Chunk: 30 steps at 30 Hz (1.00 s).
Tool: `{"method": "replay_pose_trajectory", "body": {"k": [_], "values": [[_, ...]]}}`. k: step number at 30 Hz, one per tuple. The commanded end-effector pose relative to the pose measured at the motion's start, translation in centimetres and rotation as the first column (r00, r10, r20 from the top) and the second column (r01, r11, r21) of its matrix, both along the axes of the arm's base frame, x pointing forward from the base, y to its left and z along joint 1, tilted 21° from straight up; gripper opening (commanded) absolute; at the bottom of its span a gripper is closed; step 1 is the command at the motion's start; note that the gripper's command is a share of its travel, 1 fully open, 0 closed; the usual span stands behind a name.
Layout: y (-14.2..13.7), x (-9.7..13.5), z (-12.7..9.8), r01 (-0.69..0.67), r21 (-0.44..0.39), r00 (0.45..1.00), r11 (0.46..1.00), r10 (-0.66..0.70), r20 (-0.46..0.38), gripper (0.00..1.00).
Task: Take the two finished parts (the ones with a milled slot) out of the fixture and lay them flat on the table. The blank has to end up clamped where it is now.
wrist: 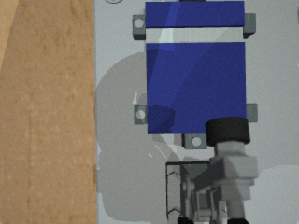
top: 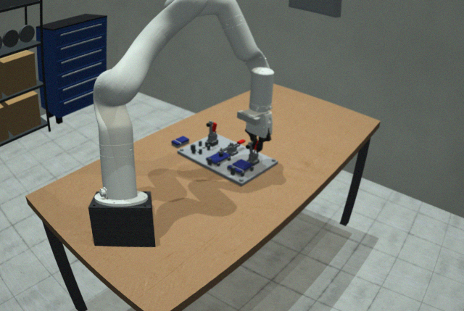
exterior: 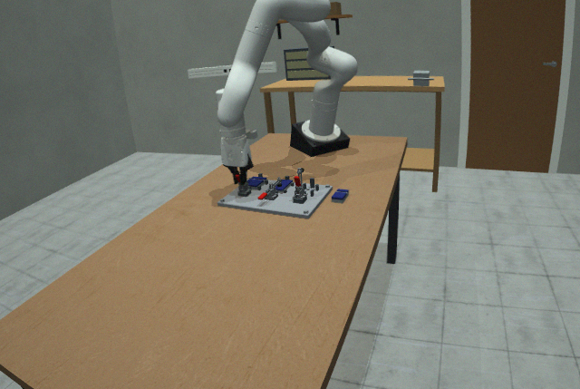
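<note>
The grey fixture plate [top: 227, 163] lies mid-table with three toggle clamps. My gripper [top: 257, 145] is shut on the red handle of the right-hand clamp [top: 254, 154], which stands nearly upright; it also shows in the exterior view [exterior: 238, 174]. In the wrist view the blue slotted part [wrist: 195, 70] sits between locating pins, and the clamp's black pad [wrist: 227, 132] is at its near edge. That part [top: 241, 165] and a second blue part [top: 219, 156] sit in the fixture. The middle clamp's red handle [top: 241, 141] lies flat. A third blue part [top: 180, 140] lies flat on the table.
The left clamp [top: 212, 134] stands with its handle upright over an empty station. The arm's black base [top: 122, 221] is at the table's near left. A side table [exterior: 355, 84] stands behind the work table.
</note>
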State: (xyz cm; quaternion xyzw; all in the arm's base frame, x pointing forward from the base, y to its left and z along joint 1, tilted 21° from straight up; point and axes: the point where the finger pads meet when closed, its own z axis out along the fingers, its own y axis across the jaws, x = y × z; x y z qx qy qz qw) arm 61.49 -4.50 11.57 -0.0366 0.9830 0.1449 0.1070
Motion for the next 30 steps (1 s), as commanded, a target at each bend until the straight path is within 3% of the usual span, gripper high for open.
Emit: {"method": "replay_pose_trajectory", "body": {"k": [1,30], "values": [[-0.04,-0.19,0.02,0.0,0.0,1.0,1.0,0.0,0.001,0.0],[-0.06,-0.74,-0.11,0.0,0.0,1.0,1.0,0.0,0.001,0.0]]}}
